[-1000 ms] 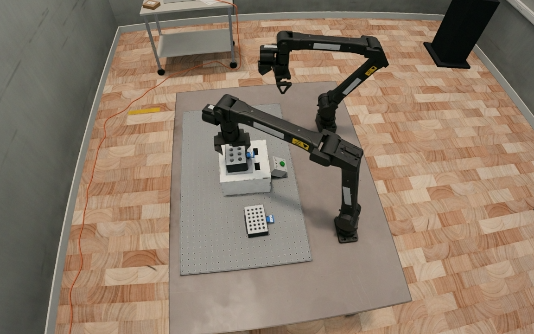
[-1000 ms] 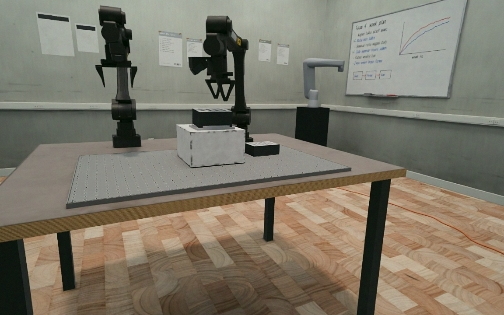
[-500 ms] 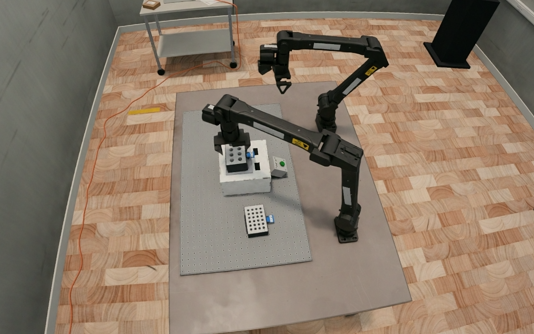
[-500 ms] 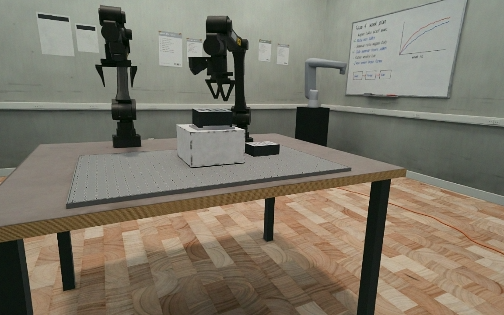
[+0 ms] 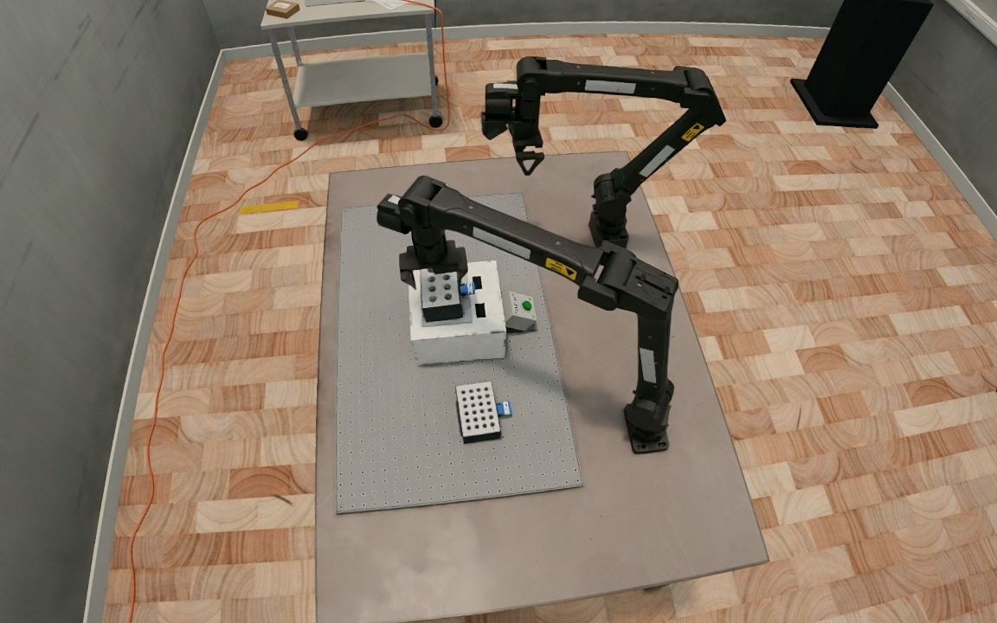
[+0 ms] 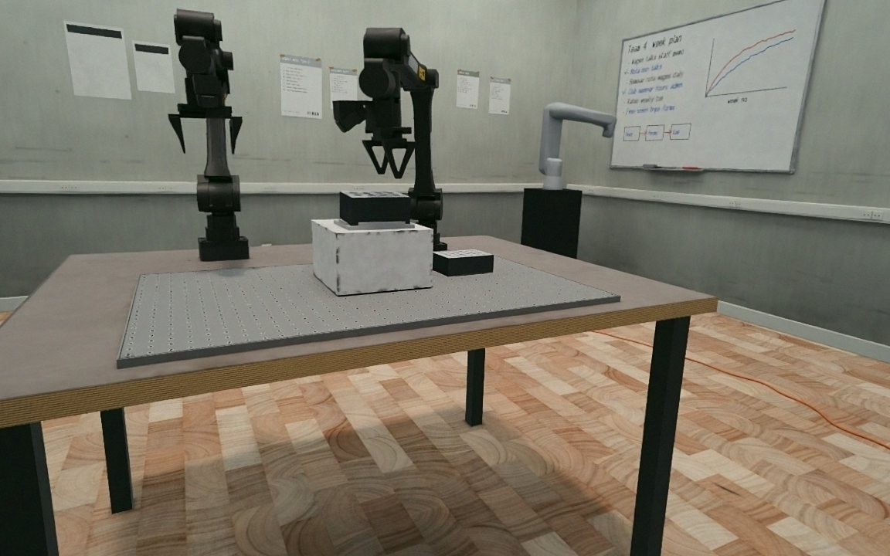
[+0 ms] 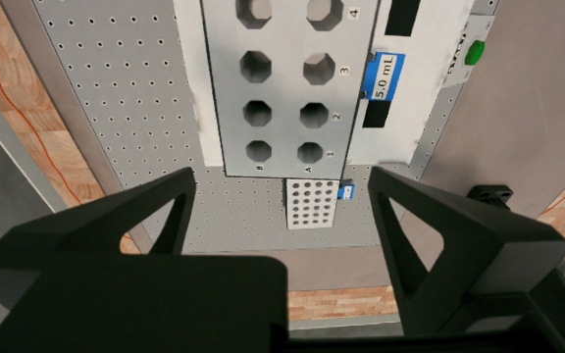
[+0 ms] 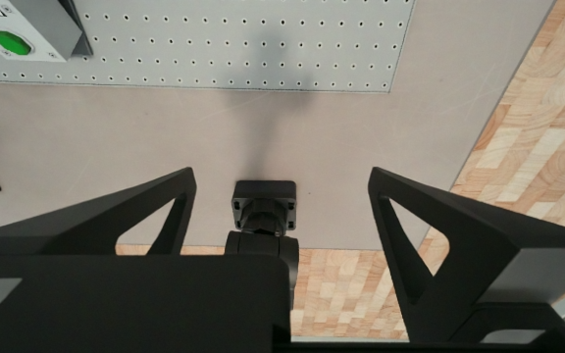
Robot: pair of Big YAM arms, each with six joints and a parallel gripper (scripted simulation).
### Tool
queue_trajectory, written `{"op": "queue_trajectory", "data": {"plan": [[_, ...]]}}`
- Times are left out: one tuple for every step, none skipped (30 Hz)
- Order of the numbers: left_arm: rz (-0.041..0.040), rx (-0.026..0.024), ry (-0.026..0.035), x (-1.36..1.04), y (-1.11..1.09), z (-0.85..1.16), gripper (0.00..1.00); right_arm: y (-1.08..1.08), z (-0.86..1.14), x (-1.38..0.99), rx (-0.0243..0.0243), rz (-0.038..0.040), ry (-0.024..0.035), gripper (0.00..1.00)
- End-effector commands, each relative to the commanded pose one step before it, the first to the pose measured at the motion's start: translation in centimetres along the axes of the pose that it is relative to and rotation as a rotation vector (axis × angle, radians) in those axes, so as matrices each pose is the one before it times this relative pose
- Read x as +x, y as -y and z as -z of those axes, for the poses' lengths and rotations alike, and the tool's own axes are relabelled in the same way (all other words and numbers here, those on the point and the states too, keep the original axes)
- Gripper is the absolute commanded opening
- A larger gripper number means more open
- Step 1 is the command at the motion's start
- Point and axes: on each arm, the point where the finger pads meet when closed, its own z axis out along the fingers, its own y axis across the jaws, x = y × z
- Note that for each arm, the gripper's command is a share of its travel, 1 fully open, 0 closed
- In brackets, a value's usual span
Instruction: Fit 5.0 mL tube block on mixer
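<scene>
The block for 5.0 mL tubes (image 5: pixel 440 294), dark with large wells, sits on the top plate of the white mixer (image 5: pixel 459 325). Seen from the side (image 6: pixel 374 205), the block looks flat. Its blue lever (image 7: pixel 383 75) reads "5.0 mL". My left gripper (image 6: pixel 387 160) hangs open and empty well above the block's rear end, its fingers apart from the block (image 7: pixel 287 88). My right gripper (image 5: pixel 527 161) is open and empty, high over the table's far edge, and it shows above bare table in the right wrist view (image 8: pixel 282 172).
The other block (image 5: pixel 477 410), with many small holes and a blue lever, stands on the perforated plate (image 5: pixel 447 433) in front of the mixer. A small box with a green button (image 5: pixel 524 306) sits at the mixer's side. A cart (image 5: pixel 358 54) and black pedestal (image 5: pixel 858 61) stand on the floor.
</scene>
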Motion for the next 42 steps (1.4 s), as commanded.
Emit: {"op": "queue_trajectory", "data": {"plan": [[0.01026,0.04452,-0.03076,-0.136,0.194,1.275,0.0,0.105,0.057,0.206,-0.00069,-0.00757,-0.0019,1.0],[0.01996,0.00071,0.00113,-0.09,0.13,-0.063,0.0,-0.003,-0.039,0.024,-0.00014,0.00001,-0.00111,1.0],[0.01996,0.00071,0.00113,-0.088,0.131,-0.063,0.0,-0.003,-0.039,0.024,-0.00014,0.00001,-0.00111,1.0],[0.01996,0.00071,0.00113,-0.085,0.133,-0.064,0.0,-0.003,-0.032,0.02,-0.00011,0.00001,-0.00093,1.0],[0.01996,0.00071,0.00113,-0.082,0.135,-0.064,0.0,0.001,0.018,-0.01,0.00008,0.00003,0.00036,1.0],[0.01996,0.00071,0.00113,-0.079,0.136,-0.064,0.0,0.002,0.024,-0.014,0.00011,0.00004,0.00053,1.0],[0.01996,0.00071,0.00113,-0.077,0.138,-0.064,0.0,0.013,0.173,-0.103,0.00069,0.0001,0.0044,1.0],[0.01996,0.00071,0.00113,-0.074,0.139,-0.064,0.0,0.012,0.159,-0.095,0.00063,0.00009,0.00402,1.0],[0.01996,0.00071,0.00113,-0.071,0.141,-0.065,0.0,0.01,0.144,-0.086,0.00058,0.00009,0.00364,1.0],[0.01996,0.00071,0.00113,-0.068,0.142,-0.065,0.0,0.011,0.152,-0.09,0.0006,0.00009,0.00383,1.0],[0.01996,0.00071,0.00113,-0.065,0.143,-0.065,0.0,0.003,0.037,-0.022,0.00016,0.00004,0.00086,1.0],[0.0,0.0,0.0,0.0,0.0,0.0,0.0,0.0,0.0,0.0,0.0,0.0,0.0,1.0],[0.0,0.0,0.0,0.0,0.0,0.0,0.0,0.0,0.0,0.0,0.0,0.0,0.0,1.0],[0.01996,0.00071,0.00113,0.0,0.039,-0.063,0.0,0.003,0.037,-0.022,0.00016,0.00004,0.00086,1.0],[0.01996,0.00071,0.00113,0.017,0.001,-0.048,0.0,0.003,0.037,-0.022,0.00016,0.00004,0.00086,1.0],[0.01996,0.00071,0.00113,0.0,0.0,0.0,0.0,0.003,0.037,-0.022,0.00016,0.00004,0.00086,1.0],[0.01996,0.00071,0.00113,0.0,0.0,0.0,0.0,0.003,0.037,-0.022,0.00016,0.00004,0.00086,1.0],[0.01996,0.00071,0.00113,0.0,0.0,0.0,0.0,0.003,0.037,-0.022,0.00016,0.00004,0.00086,1.0],[0.01996,0.00071,0.00113,0.0,0.0,0.0,0.0,0.003,0.037,-0.022,0.00016,0.00004,0.00086,1.0],[0.01996,0.00071,0.00113,-0.067,0.152,-0.004,0.0,0.003,0.037,-0.022,0.00016,0.00004,0.00086,1.0],[0.01996,0.00071,0.00113,-0.064,0.154,-0.004,0.0,0.003,0.037,-0.022,0.00016,0.00004,0.00086,1.0],[0.01996,0.00071,0.00113,-0.061,0.155,-0.004,0.0,0.003,0.037,-0.022,0.00016,0.00004,0.00086,1.0],[0.01996,0.00071,0.00113,-0.058,0.156,-0.004,0.0,0.003,0.037,-0.022,0.00016,0.00004,0.00086,1.0],[0.01996,0.00071,0.00113,-0.055,0.157,-0.004,0.0,0.003,0.037,-0.022,0.00016,0.00004,0.00086,1.0],[0.01996,0.00071,0.00113,-0.033,0.1,-0.003,0.0,0.003,0.037,-0.022,0.00016,0.00004,0.00086,1.0],[0.01996,0.00071,0.00113,0.0,0.0,0.0,0.0,0.003,0.037,-0.022,0.00016,0.00004,0.00086,1.0],[0.01996,0.00071,0.00113,0.0,0.0,0.0,0.0,0.003,0.037,-0.022,0.00016,0.00004,0.00086,1.0],[0.01996,0.00071,0.00113,0.0,0.0,0.0,0.0,0.003,0.037,-0.022,0.00016,0.00004,0.00086,1.0],[0.0,0.0,0.0,0.0,0.0,0.0,0.0,0.0,0.0,0.0,0.0,0.0,0.0,1.0],[0.0,0.0,0.0,0.0,0.0,0.0,0.0,0.0,0.0,0.0,0.0,0.0,0.0,1.0],[0.01996,0.00071,0.00113,0.0,0.0,0.0,0.0,0.003,0.037,-0.022,0.00016,0.00004,0.00086,1.0],[0.01996,0.00071,0.00113,0.0,0.0,0.0,0.0,0.003,0.037,-0.022,0.00016,0.00004,0.00086,1.0],[0.01996,0.00071,0.00113,0.0,0.0,0.0,0.0,0.003,0.037,-0.022,0.00016,0.00004,0.00086,1.0],[0.01996,0.00071,0.00113,0.0,0.0,0.0,0.0,0.003,0.037,-0.022,0.00016,0.00004,0.00086,1.0],[0.01996,0.00071,0.00113,0.0,0.0,0.0,0.0,0.003,0.037,-0.022,0.00016,0.00004,0.00086,1.0],[0.01996,0.00071,0.00113,0.0,0.0,0.0,0.0,0.003,0.037,-0.022,0.00016,0.00004,0.00086,1.0],[0.01996,0.00071,0.00113,-0.019,0.165,-0.006,0.0,0.003,0.037,-0.022,0.00016,0.00004,0.00086,1.0],[0.01996,0.00071,0.00113,-0.016,0.166,-0.006,0.0,0.003,0.037,-0.022,0.00016,0.00004,0.00086,1.0],[0.01996,0.00071,0.00113,-0.013,0.166,-0.006,0.0,0.003,0.037,-0.022,0.00016,0.00004,0.00086,1.0],[0.01996,0.00071,0.00113,-0.009,0.166,-0.006,0.0,0.003,0.037,-0.022,0.00016,0.00004,0.00086,1.0],[0.01996,0.00071,0.00113,-0.006,0.166,-0.007,0.0,0.003,0.037,-0.022,0.00016,0.00004,0.00086,1.0],[0.01996,0.00071,0.00113,-0.002,0.105,-0.004,0.0,0.003,0.037,-0.022,0.00016,0.00004,0.00086,1.0]]}}
